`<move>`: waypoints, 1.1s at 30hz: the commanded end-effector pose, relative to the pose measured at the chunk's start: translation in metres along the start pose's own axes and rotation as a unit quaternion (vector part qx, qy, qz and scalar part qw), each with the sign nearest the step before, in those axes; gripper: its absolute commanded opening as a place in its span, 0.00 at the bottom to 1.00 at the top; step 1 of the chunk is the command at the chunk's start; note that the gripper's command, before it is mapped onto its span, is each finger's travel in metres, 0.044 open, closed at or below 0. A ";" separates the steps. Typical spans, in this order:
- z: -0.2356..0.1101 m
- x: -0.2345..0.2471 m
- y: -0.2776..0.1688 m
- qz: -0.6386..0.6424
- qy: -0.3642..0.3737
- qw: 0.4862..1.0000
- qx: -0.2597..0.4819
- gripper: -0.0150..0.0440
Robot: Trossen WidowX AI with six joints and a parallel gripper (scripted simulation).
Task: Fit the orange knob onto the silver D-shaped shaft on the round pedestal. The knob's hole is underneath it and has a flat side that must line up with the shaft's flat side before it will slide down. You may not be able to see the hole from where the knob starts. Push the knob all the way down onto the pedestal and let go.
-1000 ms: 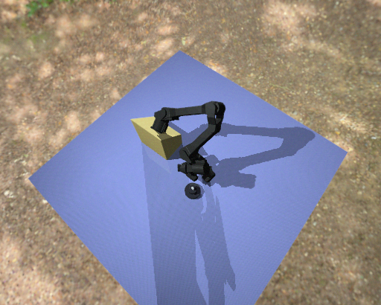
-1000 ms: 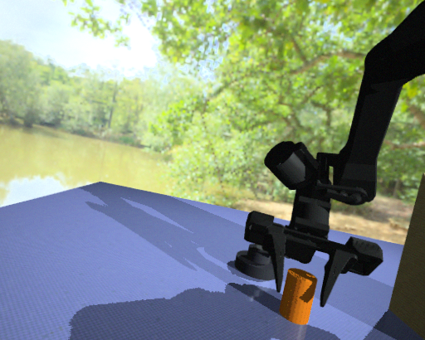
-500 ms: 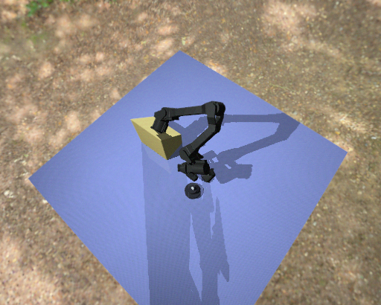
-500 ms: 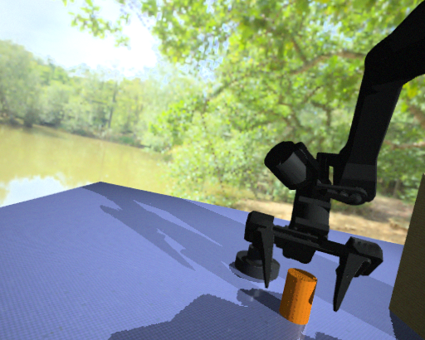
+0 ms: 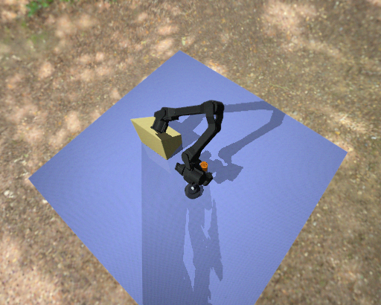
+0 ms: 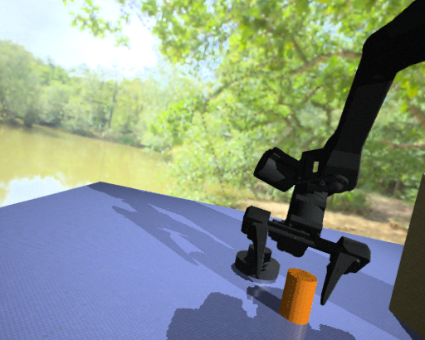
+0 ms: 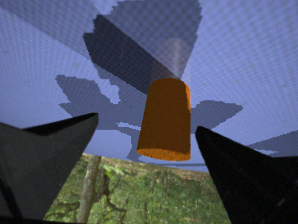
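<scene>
The fingers [image 6: 300, 271] were wide open and held nothing. The orange knob [image 6: 298, 295] stood upright on the desk [image 6: 90, 265], beside the pedestal [image 6: 256, 264], probably ready for a fresh grab.

The silver D-shaped shaft cannot be made out: in the exterior view one of the fingers [image 6: 257, 245] stands in front of the round pedestal [image 6: 245, 262], and in the top view the pedestal [image 5: 193, 191] is too small to show more than a pale dot at its centre. The hole under the orange knob [image 6: 298, 295] is hidden, since the knob stands upright on the bench [image 6: 90, 265]. The tan block [image 6: 417, 265] is cut off by the exterior view's right edge.
</scene>
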State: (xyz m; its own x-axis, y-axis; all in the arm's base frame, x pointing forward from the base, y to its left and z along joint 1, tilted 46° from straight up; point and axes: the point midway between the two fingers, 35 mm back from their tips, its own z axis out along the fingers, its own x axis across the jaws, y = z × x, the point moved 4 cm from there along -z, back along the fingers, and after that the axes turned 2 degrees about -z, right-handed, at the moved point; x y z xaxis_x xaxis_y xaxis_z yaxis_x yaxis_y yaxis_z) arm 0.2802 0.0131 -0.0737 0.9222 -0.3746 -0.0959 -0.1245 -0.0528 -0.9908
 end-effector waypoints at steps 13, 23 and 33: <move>-0.028 0.004 -0.011 -0.051 -0.006 0.999 -0.017 1.00; -0.040 0.001 -0.037 -0.033 -0.018 0.999 -0.002 1.00; -0.050 0.001 -0.069 0.022 -0.026 0.999 0.026 1.00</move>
State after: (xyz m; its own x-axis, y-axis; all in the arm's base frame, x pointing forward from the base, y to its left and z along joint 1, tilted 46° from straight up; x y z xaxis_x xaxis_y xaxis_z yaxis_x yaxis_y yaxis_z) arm 0.2652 -0.0112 -0.0365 0.9380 -0.3386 -0.0740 -0.1037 -0.0704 -0.9921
